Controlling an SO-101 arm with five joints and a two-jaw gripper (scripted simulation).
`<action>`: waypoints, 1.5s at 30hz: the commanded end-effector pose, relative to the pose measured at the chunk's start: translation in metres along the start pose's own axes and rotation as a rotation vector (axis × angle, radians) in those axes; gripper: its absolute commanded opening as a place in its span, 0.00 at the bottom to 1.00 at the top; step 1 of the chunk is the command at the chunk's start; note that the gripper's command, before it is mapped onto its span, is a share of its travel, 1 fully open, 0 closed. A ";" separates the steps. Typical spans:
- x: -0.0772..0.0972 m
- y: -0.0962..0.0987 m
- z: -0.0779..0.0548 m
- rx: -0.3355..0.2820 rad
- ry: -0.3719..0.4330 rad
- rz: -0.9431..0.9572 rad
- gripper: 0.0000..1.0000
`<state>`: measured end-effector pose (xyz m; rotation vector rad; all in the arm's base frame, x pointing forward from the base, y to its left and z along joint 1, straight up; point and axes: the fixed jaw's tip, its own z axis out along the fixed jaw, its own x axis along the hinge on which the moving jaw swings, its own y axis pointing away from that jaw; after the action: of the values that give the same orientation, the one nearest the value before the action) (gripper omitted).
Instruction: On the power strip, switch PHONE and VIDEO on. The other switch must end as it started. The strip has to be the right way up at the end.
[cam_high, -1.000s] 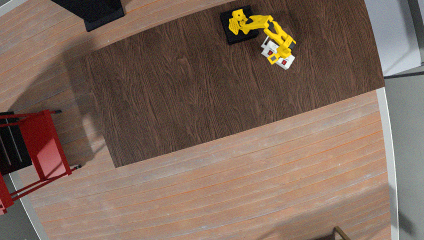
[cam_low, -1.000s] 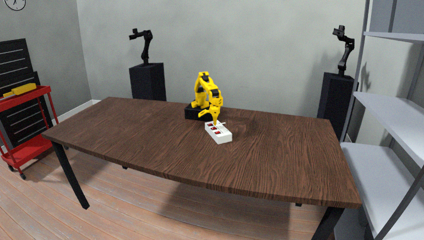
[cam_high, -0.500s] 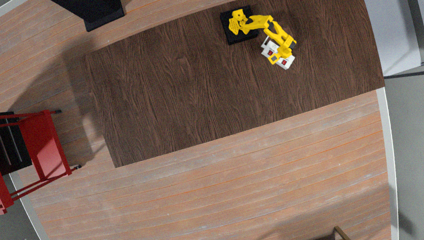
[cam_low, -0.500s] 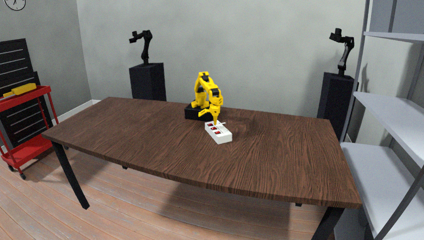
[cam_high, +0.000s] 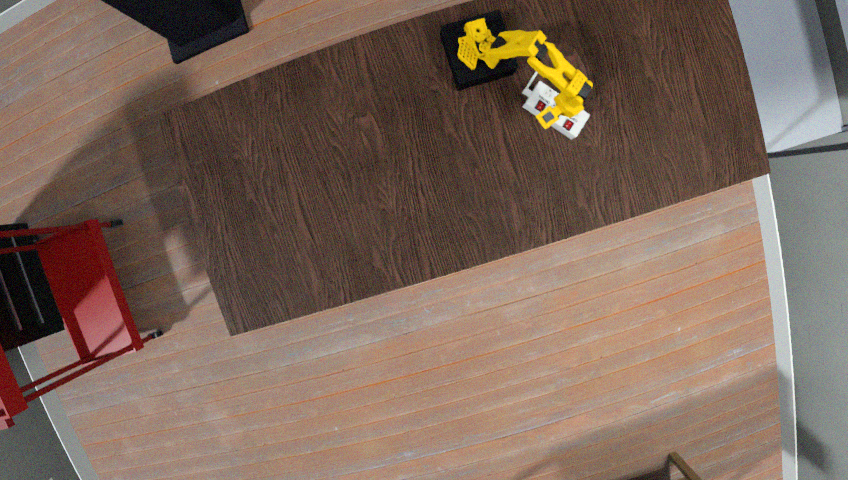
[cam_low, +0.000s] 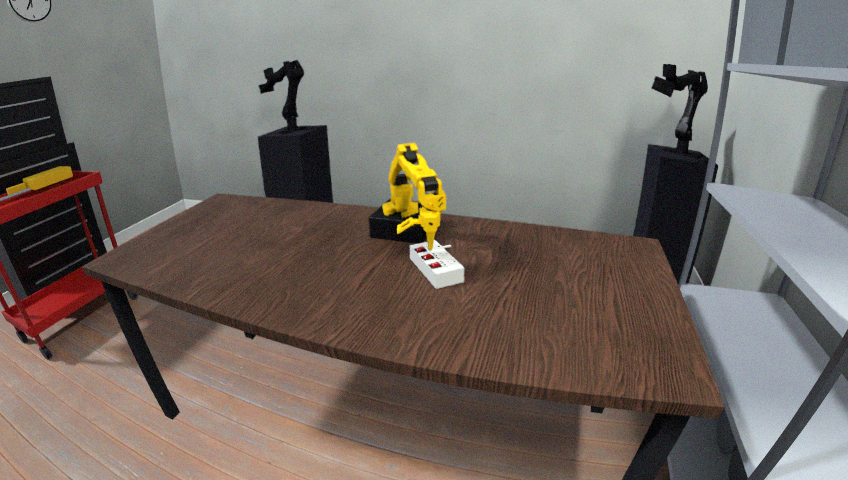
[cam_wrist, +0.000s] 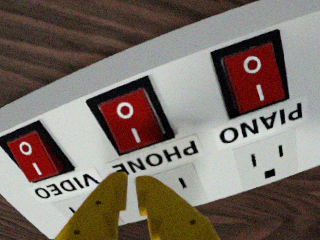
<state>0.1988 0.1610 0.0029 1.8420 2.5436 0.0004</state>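
On my views: power strip (cam_high: 574, 132) (cam_low: 447, 275) (cam_wrist: 202, 100), white, switches red with black frames and white marks; arm (cam_high: 517, 44) (cam_low: 437, 202), yellow and black; tabletop (cam_high: 368, 190) (cam_low: 380, 297), dark brown, streaked grain; cart (cam_high: 119, 297) (cam_low: 50, 311), red.

The top view looks down from high above the counter (cam_high: 416, 178) (cam_low: 416, 297), far enough to take in floor on several sides. The exterior view stands back from the counter's long side, raised, facing the wall (cam_low: 476, 107) and angled downward. Both share the whole counter top, with the arm (cam_high: 556, 65) (cam_low: 416, 169). The wrist view is closest, peering past the claw (cam_high: 550, 113) (cam_low: 431, 237) (cam_wrist: 132, 200), which enters at six o'clock.
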 end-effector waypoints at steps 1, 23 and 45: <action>0.002 -0.002 -0.001 -0.003 0.002 -0.016 0.00; 0.002 -0.002 0.006 -0.003 0.002 -0.016 0.00; 0.001 -0.005 0.013 -0.003 0.002 -0.016 0.00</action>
<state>0.1972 0.1597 -0.0072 1.8412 2.5425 0.0086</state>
